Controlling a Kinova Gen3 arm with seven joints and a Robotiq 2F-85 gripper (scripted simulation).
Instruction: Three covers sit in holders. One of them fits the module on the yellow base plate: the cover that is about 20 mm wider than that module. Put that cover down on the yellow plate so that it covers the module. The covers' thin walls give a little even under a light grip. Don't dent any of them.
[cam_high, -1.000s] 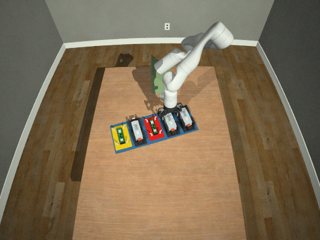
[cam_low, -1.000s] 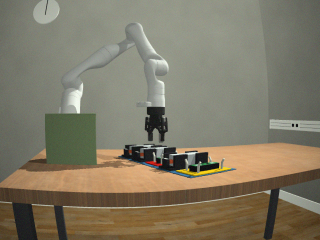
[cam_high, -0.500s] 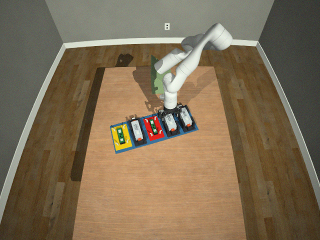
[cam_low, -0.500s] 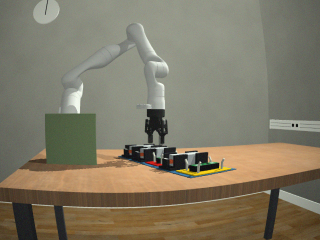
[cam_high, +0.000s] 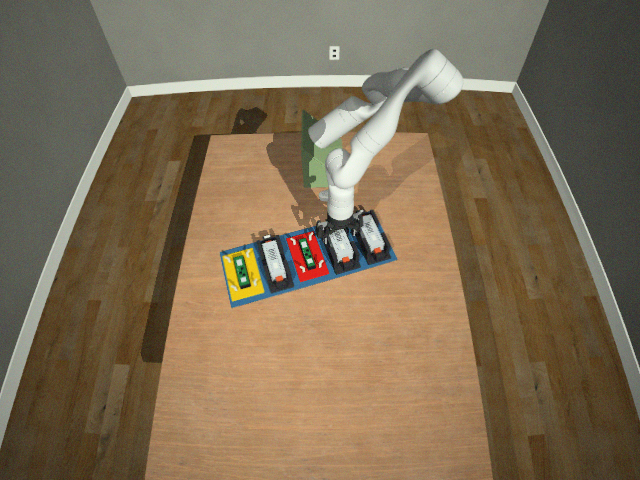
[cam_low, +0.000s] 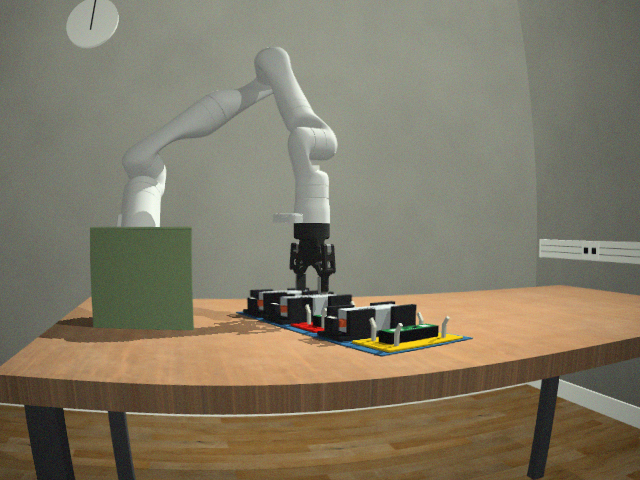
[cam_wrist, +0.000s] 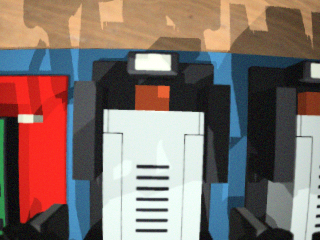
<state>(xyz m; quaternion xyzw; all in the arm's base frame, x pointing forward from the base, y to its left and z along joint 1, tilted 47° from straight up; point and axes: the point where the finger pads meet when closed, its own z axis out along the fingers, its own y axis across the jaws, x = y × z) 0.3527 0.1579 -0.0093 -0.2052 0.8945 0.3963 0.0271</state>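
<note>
So far no cover is moved — my gripper (cam_low: 312, 279) hangs wide open, holding nothing, over the middle cover (cam_wrist: 152, 175); yellow plate (cam_high: 231, 290), lower left, waits.

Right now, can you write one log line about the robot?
tool: open, empty | above middle cover | yellow plate: module uncovered

White arm (cam_low: 217, 111) of smooth rounded tubular links with faint seam lines at joints, small white tab at wrist, ending in a black two-finger gripper (cam_low: 312, 281).
</note>
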